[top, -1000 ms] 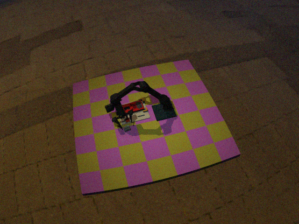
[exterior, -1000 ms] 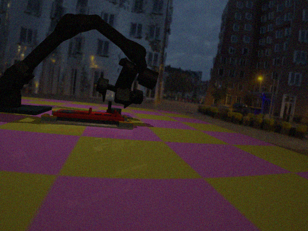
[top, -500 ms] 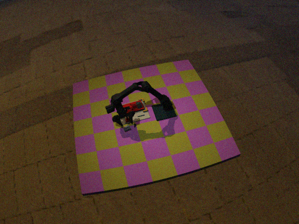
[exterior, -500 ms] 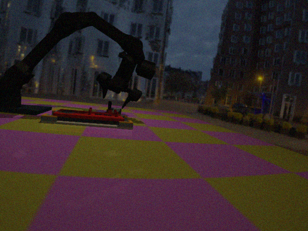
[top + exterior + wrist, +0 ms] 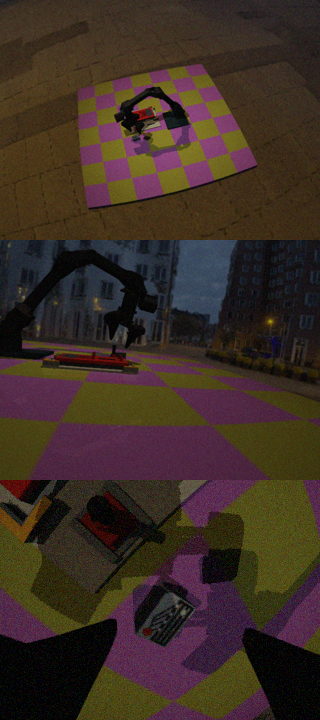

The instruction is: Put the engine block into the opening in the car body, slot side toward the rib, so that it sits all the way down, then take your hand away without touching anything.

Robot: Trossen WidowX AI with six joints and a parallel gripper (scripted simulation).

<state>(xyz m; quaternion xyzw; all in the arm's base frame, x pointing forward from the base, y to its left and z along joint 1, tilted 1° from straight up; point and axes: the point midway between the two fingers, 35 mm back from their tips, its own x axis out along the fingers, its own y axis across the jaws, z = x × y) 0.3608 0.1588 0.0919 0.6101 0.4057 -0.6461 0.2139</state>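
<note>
The engine block [image 5: 135,138] [image 5: 166,615] is a small grey box lying on a purple square of the checkered mat [image 5: 168,178], just in front of the car body. The car body [image 5: 143,113] [image 5: 90,360] is red, flat and sits on a pale fixture. My gripper [image 5: 133,129] [image 5: 120,339] [image 5: 182,631] is open and empty. It hangs above the engine block, with a finger wide on each side in the wrist view. I cannot make out the opening or the rib.
A small dark square thing [image 5: 147,137] [image 5: 220,564] lies close beside the engine block. A grey plate with a red patch and a black knob [image 5: 110,516] sits near the car body. The arm's dark base plate [image 5: 177,121] stands right of the car body.
</note>
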